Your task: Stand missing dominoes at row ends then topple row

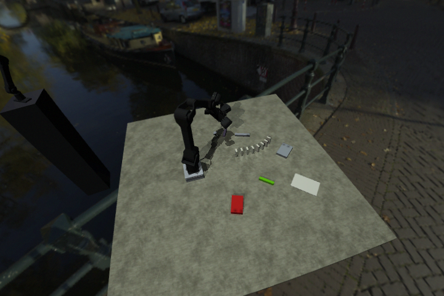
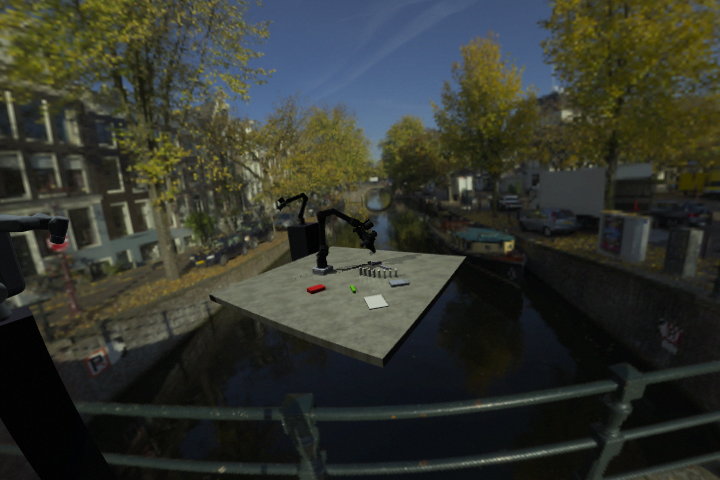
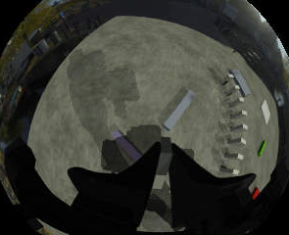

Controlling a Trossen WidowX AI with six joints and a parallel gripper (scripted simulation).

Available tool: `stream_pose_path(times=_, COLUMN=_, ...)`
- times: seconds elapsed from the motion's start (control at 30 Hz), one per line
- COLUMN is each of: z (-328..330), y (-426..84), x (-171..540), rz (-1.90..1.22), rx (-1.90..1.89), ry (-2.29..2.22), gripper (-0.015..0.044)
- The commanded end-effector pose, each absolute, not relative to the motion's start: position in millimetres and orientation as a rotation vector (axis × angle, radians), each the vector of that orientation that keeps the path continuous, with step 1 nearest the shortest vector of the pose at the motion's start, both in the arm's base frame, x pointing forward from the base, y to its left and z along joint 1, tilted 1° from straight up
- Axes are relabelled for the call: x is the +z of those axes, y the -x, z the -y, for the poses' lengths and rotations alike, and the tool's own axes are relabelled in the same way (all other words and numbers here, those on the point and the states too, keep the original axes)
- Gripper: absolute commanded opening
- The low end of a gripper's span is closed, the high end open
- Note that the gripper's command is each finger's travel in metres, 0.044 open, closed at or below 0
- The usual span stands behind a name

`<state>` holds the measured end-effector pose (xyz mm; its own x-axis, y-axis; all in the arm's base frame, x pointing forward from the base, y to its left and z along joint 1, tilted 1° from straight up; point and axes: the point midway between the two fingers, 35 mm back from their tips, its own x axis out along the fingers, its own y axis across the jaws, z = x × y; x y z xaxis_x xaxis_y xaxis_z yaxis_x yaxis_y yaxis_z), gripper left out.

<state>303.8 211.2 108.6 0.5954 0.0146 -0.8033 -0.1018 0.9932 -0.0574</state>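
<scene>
Several pale dominoes (image 1: 253, 150) (image 2: 377, 273) (image 3: 239, 115) stand upright in a gently curved row; none has fallen. My gripper (image 1: 226, 123) (image 2: 372, 249) (image 3: 164, 147) is shut on a grey domino (image 3: 164, 159), held above the table behind the row's left end in the top view. The fingers partly hide this domino in the wrist view. The gripper is well apart from the row, which lies to its right in the wrist view.
A grey bar (image 1: 242, 134) (image 3: 179, 110) and a purple bar (image 1: 224, 132) (image 3: 126, 145) lie near the gripper. A blue-grey block (image 1: 284, 150), white plate (image 1: 305, 184), green bar (image 1: 266, 180) and red block (image 1: 237, 204) lie beyond the row. A small block (image 1: 214, 132) lies behind the arm.
</scene>
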Motion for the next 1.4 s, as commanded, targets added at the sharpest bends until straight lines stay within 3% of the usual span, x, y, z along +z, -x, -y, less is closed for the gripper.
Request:
stream_pose_path(times=0.0, z=-218, y=-304, x=103, rz=-0.864, rx=0.082, ry=0.136, gripper=0.0028)
stream_pose_path(times=1.37, z=-229, y=-263, x=112, rz=-0.178, rx=0.01, ry=0.13, gripper=0.0028)
